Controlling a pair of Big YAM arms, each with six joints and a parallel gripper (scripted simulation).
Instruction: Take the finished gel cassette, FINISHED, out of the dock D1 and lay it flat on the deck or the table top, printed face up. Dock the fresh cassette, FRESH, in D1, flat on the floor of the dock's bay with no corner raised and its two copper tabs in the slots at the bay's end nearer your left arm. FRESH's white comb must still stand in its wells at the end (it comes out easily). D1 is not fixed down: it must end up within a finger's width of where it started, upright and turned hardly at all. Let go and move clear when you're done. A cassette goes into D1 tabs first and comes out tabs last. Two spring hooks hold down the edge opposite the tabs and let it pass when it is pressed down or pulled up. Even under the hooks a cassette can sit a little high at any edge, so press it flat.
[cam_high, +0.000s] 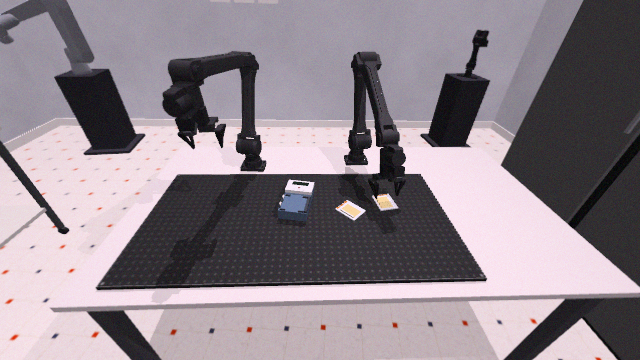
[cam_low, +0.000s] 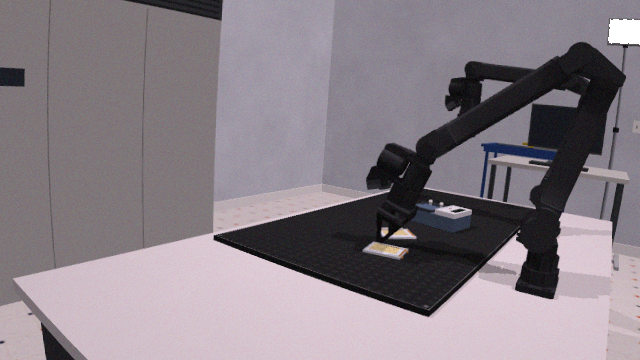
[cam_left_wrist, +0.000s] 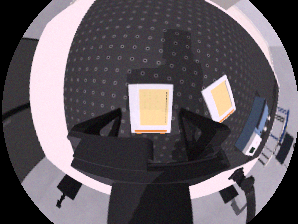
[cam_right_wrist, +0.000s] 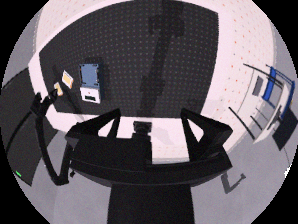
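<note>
The cassettes' printing (cam_high: 386, 202) (cam_low: 386, 249) (cam_left_wrist: 154, 107) is too small to read.

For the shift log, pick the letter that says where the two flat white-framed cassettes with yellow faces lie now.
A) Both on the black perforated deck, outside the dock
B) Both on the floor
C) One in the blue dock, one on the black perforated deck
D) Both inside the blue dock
A: both white-framed yellow cassettes lie on the black perforated deck, beside the blue dock.
</note>
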